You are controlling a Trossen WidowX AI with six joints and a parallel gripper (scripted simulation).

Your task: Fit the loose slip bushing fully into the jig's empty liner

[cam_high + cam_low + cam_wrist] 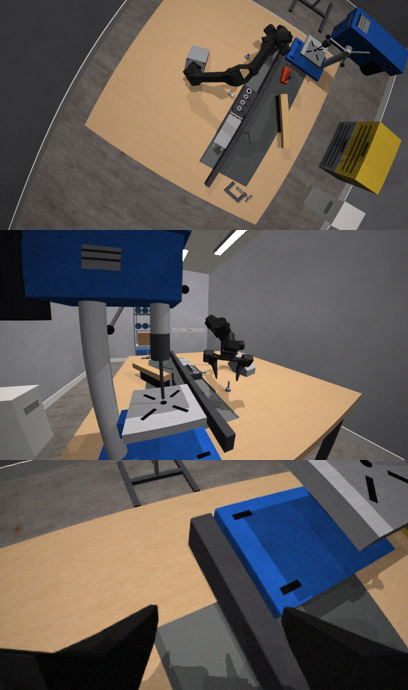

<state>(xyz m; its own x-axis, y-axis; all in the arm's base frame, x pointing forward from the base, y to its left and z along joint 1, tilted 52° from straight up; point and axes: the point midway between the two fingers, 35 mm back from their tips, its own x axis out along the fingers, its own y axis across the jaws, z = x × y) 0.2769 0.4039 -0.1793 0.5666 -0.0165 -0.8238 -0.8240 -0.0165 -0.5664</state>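
My gripper (281,38) (226,378) (221,613) is open and holds nothing. It hangs above the far end of the long dark rail (242,125) (200,398) (235,590), near the drill press base (280,540). One small grey bushing (247,55) (228,388) stands upright on the table, beside the arm. A second bushing (231,94) (203,371) lies on its side next to the jig's dark plate (239,100). The plate's end liner (248,90) (195,372) shows as an open ring; two other liners hold bushings. A grey pusher block (228,130) sits behind the plate. No bushing shows in the wrist view.
A blue drill press (368,40) (100,264) with its slotted table (313,50) (160,404) stands at the rail's end. A red holder (285,74), a wooden block (283,120), a hex key (248,137) and a C-clamp (238,193) lie beyond the rail.
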